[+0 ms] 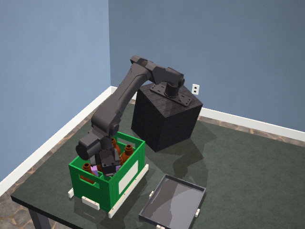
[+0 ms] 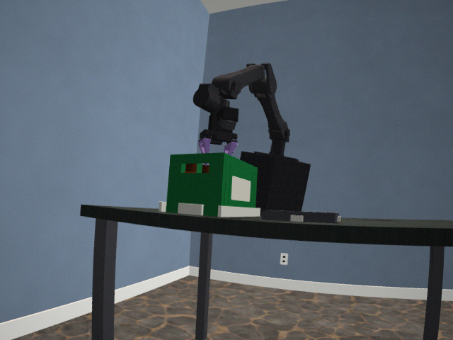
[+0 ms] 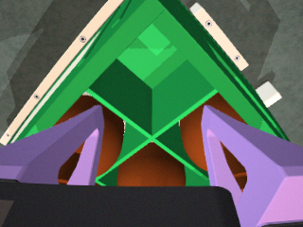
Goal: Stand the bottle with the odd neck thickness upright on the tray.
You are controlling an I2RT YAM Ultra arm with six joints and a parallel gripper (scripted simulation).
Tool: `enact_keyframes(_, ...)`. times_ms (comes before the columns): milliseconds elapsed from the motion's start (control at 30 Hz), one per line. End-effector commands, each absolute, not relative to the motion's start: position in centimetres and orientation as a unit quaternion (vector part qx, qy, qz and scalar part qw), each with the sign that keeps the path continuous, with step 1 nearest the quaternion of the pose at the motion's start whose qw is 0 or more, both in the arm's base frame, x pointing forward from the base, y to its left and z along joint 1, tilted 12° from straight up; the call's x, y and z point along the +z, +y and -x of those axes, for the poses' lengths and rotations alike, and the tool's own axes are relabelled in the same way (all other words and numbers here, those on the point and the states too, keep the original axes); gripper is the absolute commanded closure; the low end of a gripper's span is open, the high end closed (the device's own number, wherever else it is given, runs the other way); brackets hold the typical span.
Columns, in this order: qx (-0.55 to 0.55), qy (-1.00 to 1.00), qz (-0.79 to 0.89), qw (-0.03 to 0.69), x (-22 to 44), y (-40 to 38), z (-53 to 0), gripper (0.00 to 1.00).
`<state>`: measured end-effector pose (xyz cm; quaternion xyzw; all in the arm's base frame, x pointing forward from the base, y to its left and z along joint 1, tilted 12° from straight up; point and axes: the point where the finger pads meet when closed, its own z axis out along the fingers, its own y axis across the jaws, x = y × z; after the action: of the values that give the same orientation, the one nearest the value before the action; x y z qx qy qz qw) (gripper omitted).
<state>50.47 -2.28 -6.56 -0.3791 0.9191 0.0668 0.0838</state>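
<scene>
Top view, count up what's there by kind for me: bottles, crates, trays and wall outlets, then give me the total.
Bottles: 5, some partly hidden
Crate: 1
Tray: 1
Wall outlet: 1
Total: 8

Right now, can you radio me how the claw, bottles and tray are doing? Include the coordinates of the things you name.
Gripper (image 1: 106,170) (image 2: 218,151) (image 3: 152,114) open, over green crate (image 1: 91,197) (image 2: 195,190) (image 3: 152,138). Tray (image 1: 172,202) (image 2: 299,214) bare. Crate dividers and neighboring bottles crowd the fingers.
</scene>
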Motion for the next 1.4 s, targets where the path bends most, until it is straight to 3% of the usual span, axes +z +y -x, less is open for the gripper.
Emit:
enact_keyframes(0, 0.070, 0.920, 0.375, 0.085, -5.2, -2.6, -50.0, 0.39)
enact_keyframes(800, 0.059, 0.918, 0.377, 0.104, 2.4, -4.2, -50.3, 0.39)
enact_keyframes(1367, 0.061, 0.919, 0.377, 0.102, 3.2, -4.4, -50.1, 0.39)
